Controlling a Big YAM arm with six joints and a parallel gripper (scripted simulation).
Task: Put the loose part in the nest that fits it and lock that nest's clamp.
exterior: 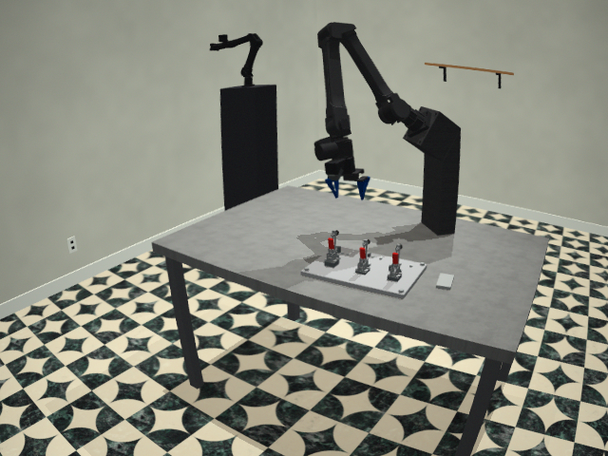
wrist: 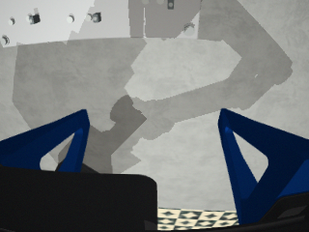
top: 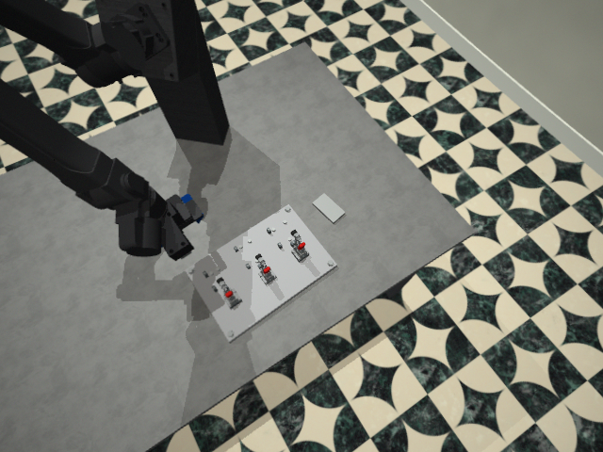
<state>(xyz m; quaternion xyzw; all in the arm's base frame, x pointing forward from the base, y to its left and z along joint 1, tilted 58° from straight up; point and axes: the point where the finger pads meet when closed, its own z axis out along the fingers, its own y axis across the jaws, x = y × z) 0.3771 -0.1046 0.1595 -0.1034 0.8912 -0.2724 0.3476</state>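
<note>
Nearest me, the pale flat part (top: 328,208) (exterior: 445,281) lies on the grey table (top: 389,234) (exterior: 236,236), just beside the fixture plate (top: 311,272) (exterior: 353,284) (wrist: 48,29); it looks stiff and fairly light, perhaps slick on its broad face. I'd pinch it across its narrower width, by the long edges, low down. Farther back, the gripper (top: 190,234) (exterior: 350,198) (wrist: 154,116) hangs above the table, blue fingers spread fully, holding nothing.

Relative to the black pedestal (exterior: 249,147) topped by a small arm (exterior: 253,53), a wall outlet (exterior: 71,243) sits left; a wooden wall shelf (exterior: 468,68), right.
</note>
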